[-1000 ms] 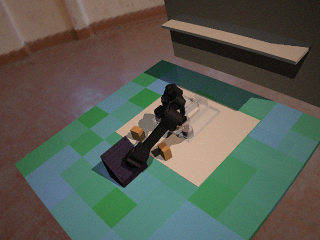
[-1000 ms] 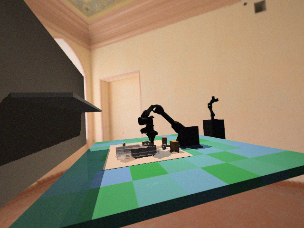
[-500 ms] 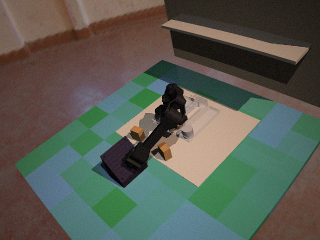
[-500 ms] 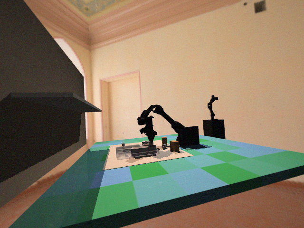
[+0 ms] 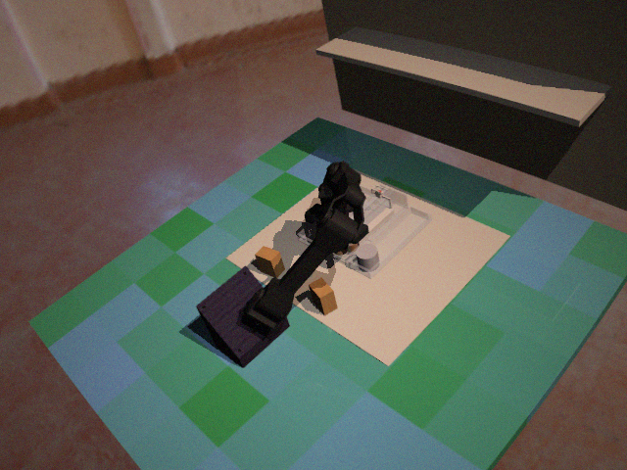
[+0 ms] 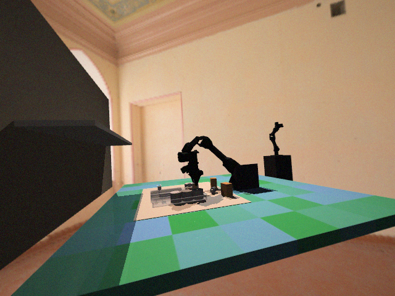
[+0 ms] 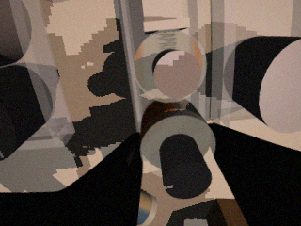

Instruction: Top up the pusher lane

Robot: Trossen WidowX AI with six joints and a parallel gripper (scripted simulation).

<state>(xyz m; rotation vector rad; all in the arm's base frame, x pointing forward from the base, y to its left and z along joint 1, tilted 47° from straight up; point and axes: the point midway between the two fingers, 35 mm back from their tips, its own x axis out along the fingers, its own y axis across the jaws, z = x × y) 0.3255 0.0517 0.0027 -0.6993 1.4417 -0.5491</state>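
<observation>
My gripper (image 7: 173, 135) (image 6: 194, 179) is shut on the loose jar (image 7: 182, 164), a clear jar with a dark lid seen end-on in the wrist view. It sits at the front of the clear pusher rack (image 5: 405, 222) (image 6: 158, 197). Just ahead of it, in the same lane, stands the other jar (image 7: 171, 70), clear with a pale lid. The two look close together; I cannot tell whether they touch. In the top view the arm (image 5: 329, 227) hides the held jar and the fingers. A small pusher mechanism (image 5: 382, 193) shows at the rack's far end.
A grey-capped jar (image 5: 367, 257) (image 7: 270, 82) stands at the front of the neighbouring lane on the right. More dark jars (image 7: 19, 107) fill the left lanes. Two orange blocks (image 5: 269, 260) (image 5: 323, 296) lie near the arm's base. A dark shelf unit (image 5: 456, 80) rises behind the table.
</observation>
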